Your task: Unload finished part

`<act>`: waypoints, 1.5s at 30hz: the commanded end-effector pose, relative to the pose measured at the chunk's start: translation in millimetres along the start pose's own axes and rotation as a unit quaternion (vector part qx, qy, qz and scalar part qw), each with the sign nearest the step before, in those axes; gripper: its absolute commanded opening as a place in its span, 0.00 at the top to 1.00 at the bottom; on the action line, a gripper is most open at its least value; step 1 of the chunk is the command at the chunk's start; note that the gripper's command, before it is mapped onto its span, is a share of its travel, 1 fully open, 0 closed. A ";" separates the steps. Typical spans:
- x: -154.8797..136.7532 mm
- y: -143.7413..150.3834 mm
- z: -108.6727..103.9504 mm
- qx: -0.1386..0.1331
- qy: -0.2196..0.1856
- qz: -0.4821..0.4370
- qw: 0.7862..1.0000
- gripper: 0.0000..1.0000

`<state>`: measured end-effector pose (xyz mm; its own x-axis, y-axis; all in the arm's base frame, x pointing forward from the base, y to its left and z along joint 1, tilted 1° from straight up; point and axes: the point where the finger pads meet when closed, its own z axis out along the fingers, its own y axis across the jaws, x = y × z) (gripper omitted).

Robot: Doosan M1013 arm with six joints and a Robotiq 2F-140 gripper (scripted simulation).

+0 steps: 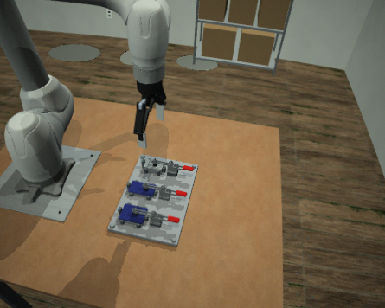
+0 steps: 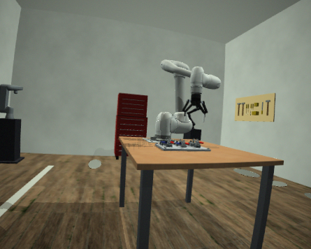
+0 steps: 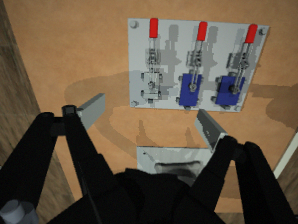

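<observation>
The grey fixture plate lies on the wooden table. It holds three nests in a row. The grey finished part sits in the nest nearest the gripper. Two blue blanks sit in the other two nests. Each nest has a toggle clamp with a red handle lying flat, its bar over the part. My gripper is open and empty. It hangs well above the table, just beyond the finished part's end of the plate.
The arm's base stands on a grey mounting plate at the table's left side. A red tool cabinet and a shelf with boxes stand off the table.
</observation>
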<state>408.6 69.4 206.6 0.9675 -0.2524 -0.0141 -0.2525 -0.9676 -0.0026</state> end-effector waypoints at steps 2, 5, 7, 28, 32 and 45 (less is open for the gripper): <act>-0.1 -2.1 -0.3 0.002 0.001 -0.041 0.999 0.00; -0.2 -2.9 -0.4 0.001 0.002 -0.055 0.998 0.00; -0.2 -3.1 -0.5 0.001 0.003 -0.058 0.998 0.00; -0.2 -3.1 -0.5 0.000 0.003 -0.058 0.998 1.00; -0.2 -3.1 -0.5 0.000 0.003 -0.058 0.998 1.00; -0.2 -3.1 -0.5 0.000 0.003 -0.058 0.998 1.00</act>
<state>409.2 72.4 207.0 0.9903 -0.1384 -0.0085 -0.1384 -0.9904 -0.0048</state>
